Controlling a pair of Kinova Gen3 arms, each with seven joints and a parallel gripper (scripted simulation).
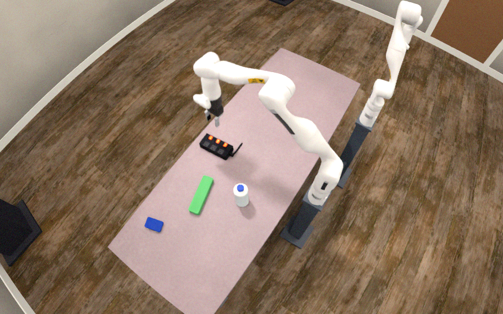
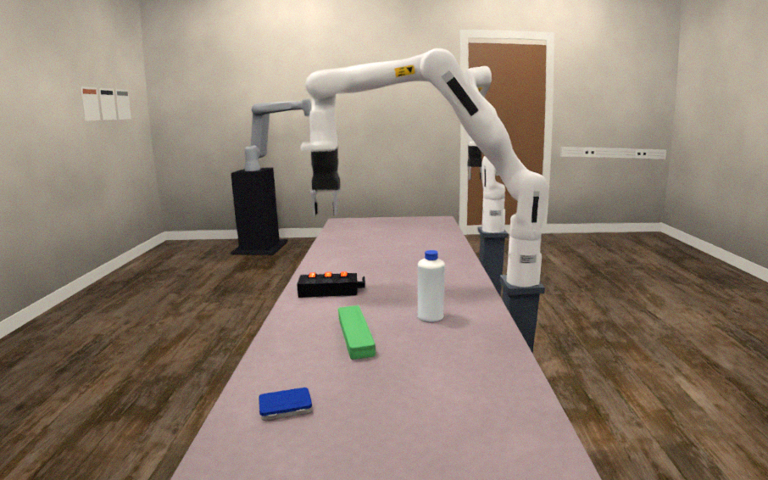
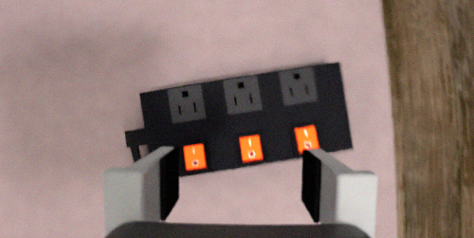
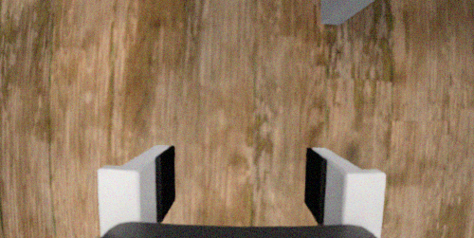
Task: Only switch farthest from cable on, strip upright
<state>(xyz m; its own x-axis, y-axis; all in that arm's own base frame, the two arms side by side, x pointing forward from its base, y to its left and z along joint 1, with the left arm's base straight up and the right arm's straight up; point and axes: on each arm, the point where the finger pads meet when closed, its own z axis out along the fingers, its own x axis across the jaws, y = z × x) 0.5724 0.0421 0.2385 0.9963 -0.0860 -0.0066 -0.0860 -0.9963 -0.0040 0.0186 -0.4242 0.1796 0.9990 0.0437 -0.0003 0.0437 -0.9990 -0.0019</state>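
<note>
- Three lit switches out of three, so zero done by the look of the orange glow: with just one meant to be on, two left to put out.
- Already as wanted: the far switch, at the left end in the exterior view, away from the cable. Best left alone.
- Remaining to turn off: the middle switch and the cable-side switch.
- As for the strip: flat by the left edge of the bench, beyond the green block, sockets and switches facing up. Right way up, then; only to be kept so.
- Above the strip, the left pincer: released, fingers wide, nothing in grasp, well placed for the work. Likely to need closing into a narrow tip before pressing, to spare the neighbouring switch.
- Off at the far right, over the floor, the right pincer: also released and holding nothing, probably not needed.
- After both presses, only a check of the lights and the strip's pose left.
</note>
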